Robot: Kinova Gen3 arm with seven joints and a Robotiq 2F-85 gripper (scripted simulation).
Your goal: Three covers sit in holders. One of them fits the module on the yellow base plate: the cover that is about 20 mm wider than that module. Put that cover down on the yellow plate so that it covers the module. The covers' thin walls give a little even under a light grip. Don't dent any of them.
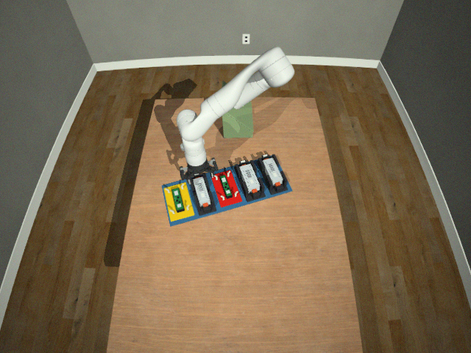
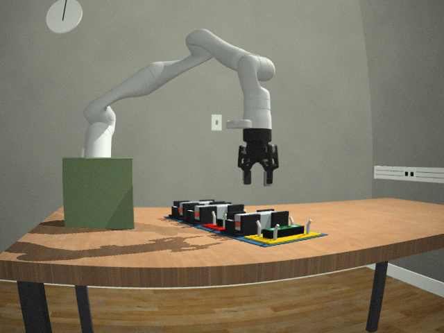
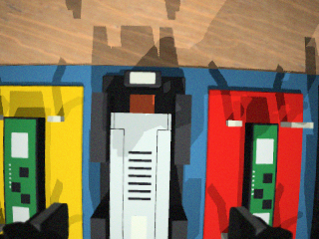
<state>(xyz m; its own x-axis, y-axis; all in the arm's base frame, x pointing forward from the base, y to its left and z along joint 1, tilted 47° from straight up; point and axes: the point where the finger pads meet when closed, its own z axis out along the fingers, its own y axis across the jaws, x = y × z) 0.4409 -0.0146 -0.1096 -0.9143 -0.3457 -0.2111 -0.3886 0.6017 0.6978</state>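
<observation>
A blue mat holds a yellow plate (image 1: 177, 200) with a green module (image 1: 176, 198), a red plate (image 1: 226, 188) with another green module, and three white covers in black holders. My gripper (image 2: 257, 177) is open and empty. It hangs well above the cover (image 1: 202, 191) that sits between the yellow and red plates. In the wrist view that cover (image 3: 140, 169) lies centred between my fingertips, with the yellow plate (image 3: 45, 154) to its left and the red plate (image 3: 254, 159) to its right. The two other covers (image 1: 249, 178) (image 1: 272, 170) stand right of the red plate.
A green box (image 1: 238, 119) stands at the arm's base behind the mat. Small white posts (image 2: 276, 231) stick up around the yellow plate and the red plate.
</observation>
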